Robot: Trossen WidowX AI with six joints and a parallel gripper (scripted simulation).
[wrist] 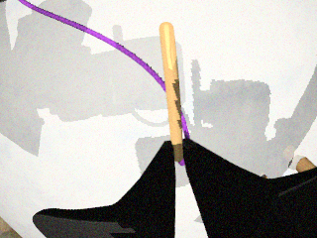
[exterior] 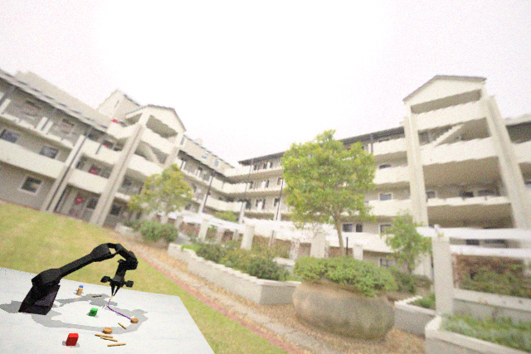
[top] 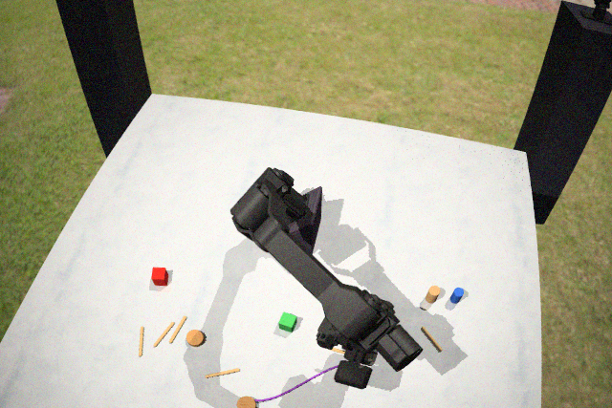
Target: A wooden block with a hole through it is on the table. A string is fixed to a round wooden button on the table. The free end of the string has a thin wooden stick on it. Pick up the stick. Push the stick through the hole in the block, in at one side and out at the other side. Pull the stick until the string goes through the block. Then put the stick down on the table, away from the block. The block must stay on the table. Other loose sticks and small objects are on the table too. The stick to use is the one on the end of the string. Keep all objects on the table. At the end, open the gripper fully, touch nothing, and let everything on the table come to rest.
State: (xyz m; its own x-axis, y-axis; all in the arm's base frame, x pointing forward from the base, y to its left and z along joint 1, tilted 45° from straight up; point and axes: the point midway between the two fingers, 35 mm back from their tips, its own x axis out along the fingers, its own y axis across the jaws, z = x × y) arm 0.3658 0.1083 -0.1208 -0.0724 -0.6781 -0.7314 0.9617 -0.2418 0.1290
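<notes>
My gripper (wrist: 176,146) (top: 347,352) (exterior: 114,292) is shut on the thin wooden stick (wrist: 170,73) (top: 338,350) and holds it by one end, above the table near the front edge. The purple string (wrist: 86,28) (top: 296,383) (exterior: 118,311) runs from the stick in a curve to the round wooden button (top: 246,401) (exterior: 133,320) at the table's front edge. I cannot make out the wooden block with the hole in any view; the arm hides part of the table.
A green cube (top: 287,321) lies left of the gripper and a red cube (top: 159,275) farther left. A second round button (top: 195,337) and several loose sticks (top: 170,332) lie at the front left. One loose stick (top: 430,338), a tan cylinder (top: 432,293) and a blue cylinder (top: 456,294) are at the right.
</notes>
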